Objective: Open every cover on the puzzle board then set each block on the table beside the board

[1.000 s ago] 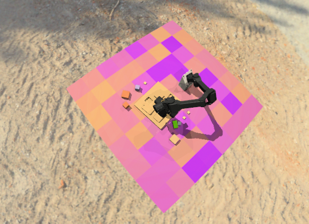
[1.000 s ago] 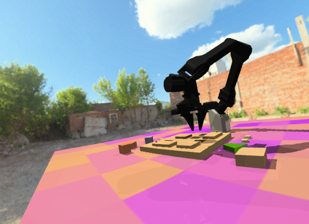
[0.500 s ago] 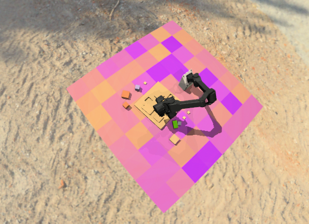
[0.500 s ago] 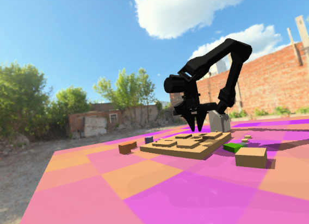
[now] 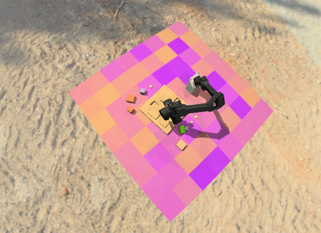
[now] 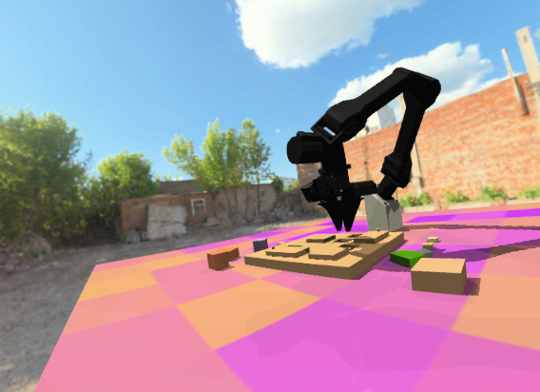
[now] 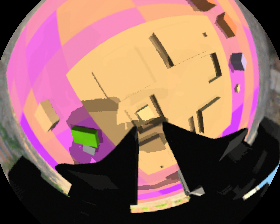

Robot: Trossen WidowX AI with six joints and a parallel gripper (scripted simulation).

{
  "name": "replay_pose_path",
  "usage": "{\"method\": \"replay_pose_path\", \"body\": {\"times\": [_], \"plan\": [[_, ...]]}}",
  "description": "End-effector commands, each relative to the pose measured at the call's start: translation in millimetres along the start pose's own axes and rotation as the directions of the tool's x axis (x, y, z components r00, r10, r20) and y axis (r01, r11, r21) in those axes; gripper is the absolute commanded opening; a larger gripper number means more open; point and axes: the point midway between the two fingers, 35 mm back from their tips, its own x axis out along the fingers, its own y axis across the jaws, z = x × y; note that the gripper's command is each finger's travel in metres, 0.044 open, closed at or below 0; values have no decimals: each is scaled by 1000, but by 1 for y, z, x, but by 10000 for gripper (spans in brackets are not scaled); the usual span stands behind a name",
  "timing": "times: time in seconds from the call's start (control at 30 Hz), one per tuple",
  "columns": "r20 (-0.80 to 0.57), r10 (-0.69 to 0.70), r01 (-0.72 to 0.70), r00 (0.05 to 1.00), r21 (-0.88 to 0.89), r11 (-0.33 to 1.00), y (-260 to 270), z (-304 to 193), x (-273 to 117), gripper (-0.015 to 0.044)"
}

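Observation:
The tan puzzle board (image 5: pixel 164 91) (image 6: pixel 304 268) (image 7: pixel 186 25) lies flat, with raised covers (image 6: pixel 287 251) of the same tan. Dark slots and edges show between them. My gripper (image 6: pixel 344 230) (image 7: pixel 150 127) is partly open and empty, its fingertips close above the board. Just beyond the fingertips, a small tan piece (image 7: pixel 145 113) shows in a square recess; whether it is a loose block is unclear. A green block (image 5: pixel 182 129) (image 6: pixel 407 258) (image 7: pixel 85 136) and a lavender block (image 5: pixel 142 91) (image 6: pixel 260 245) (image 7: pixel 237 61) rest on the table off the board. The arm hides part of the board from above.
Two orange blocks (image 5: pixel 130 98) (image 5: pixel 130 108) and a tiny tan cube (image 5: pixel 150 86) lie beyond the board. A grey block (image 5: pixel 186 128) touches or nearly touches the green one. Two small tan cubes (image 5: pixel 191 122) (image 5: pixel 195 116) and a large tan block (image 5: pixel 181 145) (image 6: pixel 438 274) lie nearby.

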Motion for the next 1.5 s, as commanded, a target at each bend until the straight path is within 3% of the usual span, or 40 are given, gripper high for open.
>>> {"method": "replay_pose_path", "body": {"times": [0.0,0.73,1.47], "plan": [[2,0,0,1000,59,998,0,0,1,144],[1,1,-1,1000,369,929,0,0,4,144],[1,1,-2,1000,642,767,0,0,7,144]]}}
